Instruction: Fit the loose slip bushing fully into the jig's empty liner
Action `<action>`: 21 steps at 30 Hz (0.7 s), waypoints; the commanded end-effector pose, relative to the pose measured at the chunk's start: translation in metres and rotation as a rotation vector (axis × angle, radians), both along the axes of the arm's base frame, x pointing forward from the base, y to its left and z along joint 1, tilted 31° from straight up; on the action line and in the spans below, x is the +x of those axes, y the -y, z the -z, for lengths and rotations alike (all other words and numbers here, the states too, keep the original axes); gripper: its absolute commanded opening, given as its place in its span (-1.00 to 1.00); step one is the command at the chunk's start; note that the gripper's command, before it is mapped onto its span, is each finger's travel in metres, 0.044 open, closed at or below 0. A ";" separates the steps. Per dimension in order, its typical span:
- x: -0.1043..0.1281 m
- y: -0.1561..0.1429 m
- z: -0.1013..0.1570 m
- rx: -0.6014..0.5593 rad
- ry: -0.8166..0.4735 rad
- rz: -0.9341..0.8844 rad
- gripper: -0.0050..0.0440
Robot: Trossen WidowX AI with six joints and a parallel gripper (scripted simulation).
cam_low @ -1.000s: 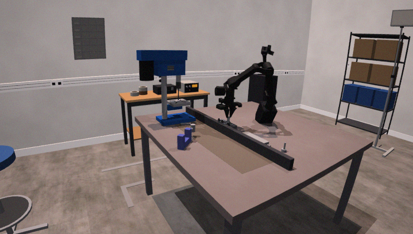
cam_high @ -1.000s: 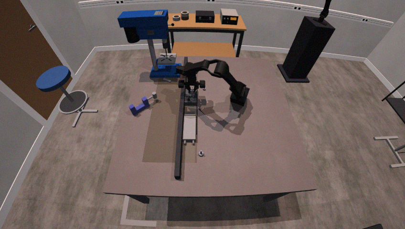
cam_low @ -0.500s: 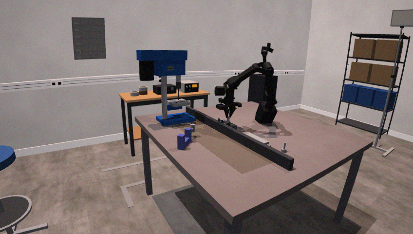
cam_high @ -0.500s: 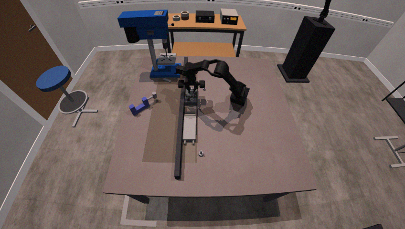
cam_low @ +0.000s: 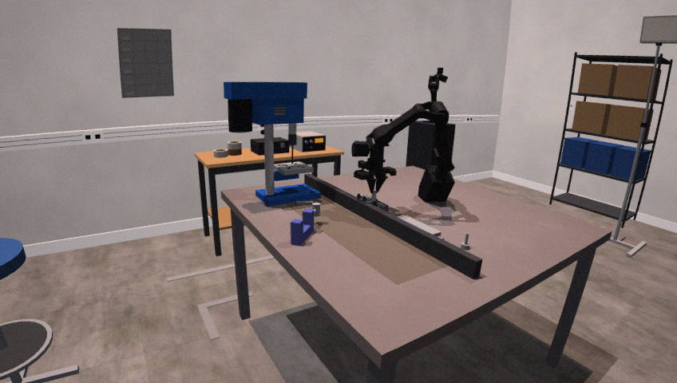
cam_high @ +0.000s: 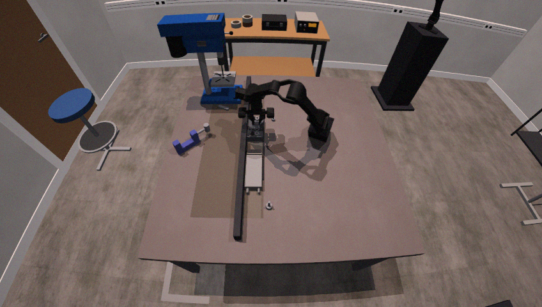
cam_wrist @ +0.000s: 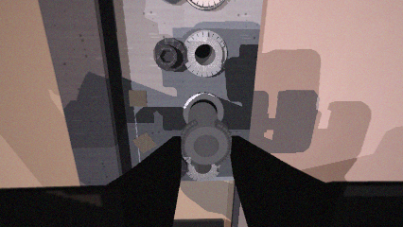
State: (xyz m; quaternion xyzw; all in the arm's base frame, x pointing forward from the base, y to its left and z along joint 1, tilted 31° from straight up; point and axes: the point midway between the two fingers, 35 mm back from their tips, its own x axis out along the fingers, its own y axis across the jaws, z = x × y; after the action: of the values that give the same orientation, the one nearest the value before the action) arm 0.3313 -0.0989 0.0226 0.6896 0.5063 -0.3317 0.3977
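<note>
My gripper (cam_wrist: 205, 144) (cam_high: 257, 121) (cam_low: 374, 191) is shut on the grey slip bushing (cam_wrist: 205, 146), held upright with its shank pointing down. It hangs just above the dark jig plate (cam_wrist: 147, 85) (cam_high: 254, 136), over the near edge of the empty liner (cam_wrist: 203, 100), a bright ring with a dark bore. The bushing's lower end hides part of that bore; I cannot tell if it has entered. Farther along the plate sits a knurled bushing (cam_wrist: 204, 53) with a dark screw head (cam_wrist: 167, 54) beside it. The light sliding plate (cam_high: 253, 171) (cam_low: 420, 224) lies along the long black rail (cam_high: 238, 190) (cam_low: 427, 239).
A small grey headed part (cam_high: 269, 205) (cam_low: 465, 242) stands on the table near the rail's front end. A blue block with a grey cylinder (cam_high: 186, 142) (cam_low: 301, 228) lies left of the rail. A blue drill press (cam_high: 209, 49) (cam_low: 273, 137) stands at the table's back left corner.
</note>
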 end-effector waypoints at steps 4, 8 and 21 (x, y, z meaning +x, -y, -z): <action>0.003 0.002 -0.007 -0.011 0.021 0.002 -1.00; 0.003 0.002 -0.007 -0.011 0.021 0.002 -1.00; 0.001 0.001 -0.006 -0.009 0.018 0.003 -1.00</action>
State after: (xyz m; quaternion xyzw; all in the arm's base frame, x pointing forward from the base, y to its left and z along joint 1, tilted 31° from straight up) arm 0.3308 -0.0986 0.0221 0.6896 0.5066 -0.3320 0.3970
